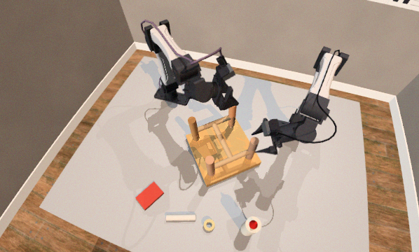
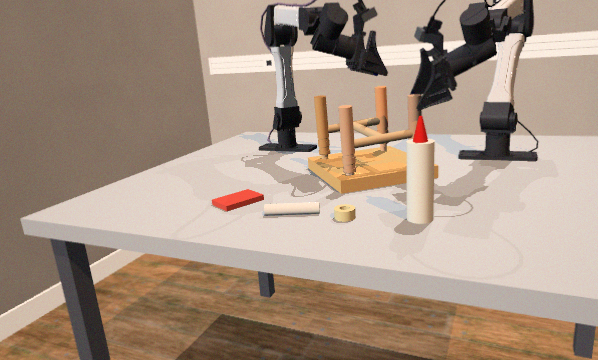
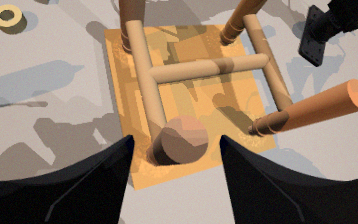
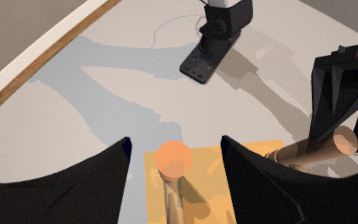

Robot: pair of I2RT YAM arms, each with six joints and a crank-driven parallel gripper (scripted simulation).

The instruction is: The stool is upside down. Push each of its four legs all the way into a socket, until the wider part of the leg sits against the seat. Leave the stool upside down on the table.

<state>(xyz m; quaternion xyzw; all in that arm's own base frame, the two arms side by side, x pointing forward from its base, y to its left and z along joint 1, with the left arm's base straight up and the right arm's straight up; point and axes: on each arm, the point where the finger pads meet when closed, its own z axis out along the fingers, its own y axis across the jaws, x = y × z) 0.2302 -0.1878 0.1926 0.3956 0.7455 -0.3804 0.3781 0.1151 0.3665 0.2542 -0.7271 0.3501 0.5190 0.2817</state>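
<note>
high top view facing down, level exterior view farther out (both share the table (image 1: 101, 140) (image 2: 179, 230)), two close wrist views facing down

Left gripper (image 3: 177, 140): fingers standing open, one each side of near leg (image 3: 184, 140) | seat (image 3: 200, 169): lying underside up, bearing four legs | crosspiece (image 3: 207, 68): spanning two side rails (image 3: 145, 77) | tape roll (image 3: 7, 17): resting well apart from seat
</note>
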